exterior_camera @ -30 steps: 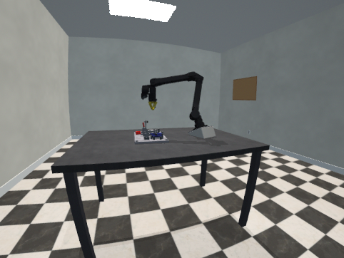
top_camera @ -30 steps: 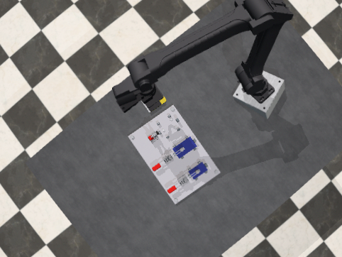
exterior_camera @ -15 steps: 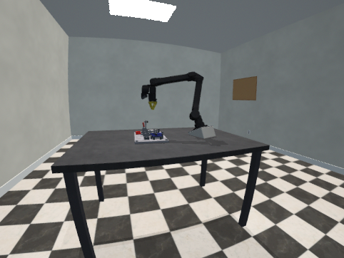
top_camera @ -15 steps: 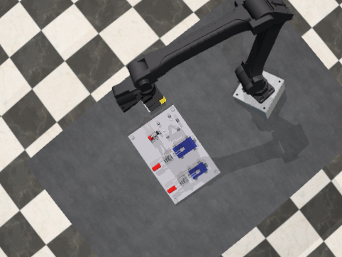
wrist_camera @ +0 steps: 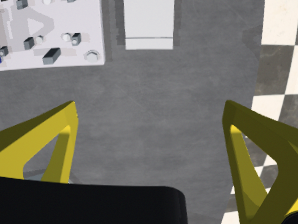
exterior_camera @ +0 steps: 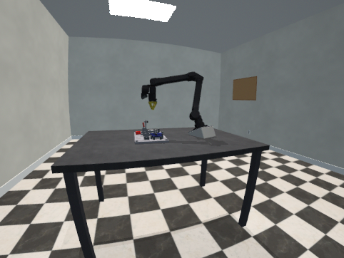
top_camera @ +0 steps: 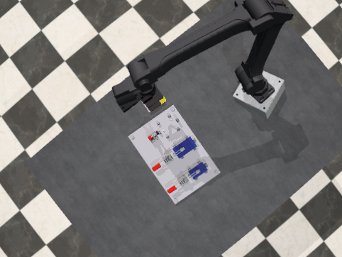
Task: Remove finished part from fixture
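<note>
Your gripper point(exterior_camera: 153, 105) hangs high above the dark counter point(exterior_camera: 114, 153), its yellow fingers spread wide with nothing between them, poised over the near end of the fixture point(top_camera: 142, 149) rather than over any of its stations. From the top view you see the pale fixture plate lying at a slant on the counter, with two blue blanks point(top_camera: 184, 147) point(top_camera: 197, 170) seated in the middle and far stations on its right-hand side, each opposite a red clamp handle point(top_camera: 156, 167) point(top_camera: 172, 189) on the left edge. The station nearest the gripper carries a third red handle point(top_camera: 150, 137) beside small dark and grey hardware; the finished part should sit there, but at this size you cannot make out its milled slot. In the wrist view you look straight down between the two fingers at bare grey counter, with a corner of the fixture at upper left and a separate pale rectangle point(wrist_camera: 149, 18) lying flat just beside it. The arm's base block point(top_camera: 260, 94) stands well apart from the fixture, toward the counter's far corner.
</note>
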Available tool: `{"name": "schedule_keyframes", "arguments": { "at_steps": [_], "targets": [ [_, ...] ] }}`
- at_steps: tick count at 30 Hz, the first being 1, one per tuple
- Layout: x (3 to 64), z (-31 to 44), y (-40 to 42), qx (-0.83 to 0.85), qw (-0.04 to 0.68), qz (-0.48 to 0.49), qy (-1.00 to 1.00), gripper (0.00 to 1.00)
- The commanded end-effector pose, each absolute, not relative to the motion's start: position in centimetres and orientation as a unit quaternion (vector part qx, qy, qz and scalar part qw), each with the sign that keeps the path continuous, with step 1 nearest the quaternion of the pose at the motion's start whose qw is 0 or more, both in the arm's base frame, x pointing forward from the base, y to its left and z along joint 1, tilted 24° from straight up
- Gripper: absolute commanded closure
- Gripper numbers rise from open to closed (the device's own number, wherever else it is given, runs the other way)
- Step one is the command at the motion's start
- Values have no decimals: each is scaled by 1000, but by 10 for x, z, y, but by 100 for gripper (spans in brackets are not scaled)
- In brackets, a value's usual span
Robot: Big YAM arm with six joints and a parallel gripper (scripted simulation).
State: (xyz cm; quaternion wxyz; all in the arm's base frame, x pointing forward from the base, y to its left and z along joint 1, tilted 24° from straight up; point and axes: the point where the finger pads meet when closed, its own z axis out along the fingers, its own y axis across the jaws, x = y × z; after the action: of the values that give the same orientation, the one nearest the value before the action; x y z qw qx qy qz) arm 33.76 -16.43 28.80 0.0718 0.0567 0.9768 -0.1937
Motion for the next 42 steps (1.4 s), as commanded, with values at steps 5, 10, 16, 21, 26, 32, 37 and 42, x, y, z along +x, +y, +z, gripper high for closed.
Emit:
{"name": "schedule_keyframes", "arguments": {
  "at_steps": [5,10,16,21,26,32,37,42],
  "targets": [
    [347,314,-165,64,95,-199,973,15],
    [347,312,-165,64,93,-199,974,15],
    [347,309,-166,64,90,-198,974,15],
    [347,306,-166,64,88,-198,974,15],
    [347,304,-167,64,86,-197,974,15],
    [347,301,-167,64,83,-196,975,15],
    [346,298,-167,64,80,-196,975,15],
    [346,297,-168,65,79,-196,975,15]
  ]
}}
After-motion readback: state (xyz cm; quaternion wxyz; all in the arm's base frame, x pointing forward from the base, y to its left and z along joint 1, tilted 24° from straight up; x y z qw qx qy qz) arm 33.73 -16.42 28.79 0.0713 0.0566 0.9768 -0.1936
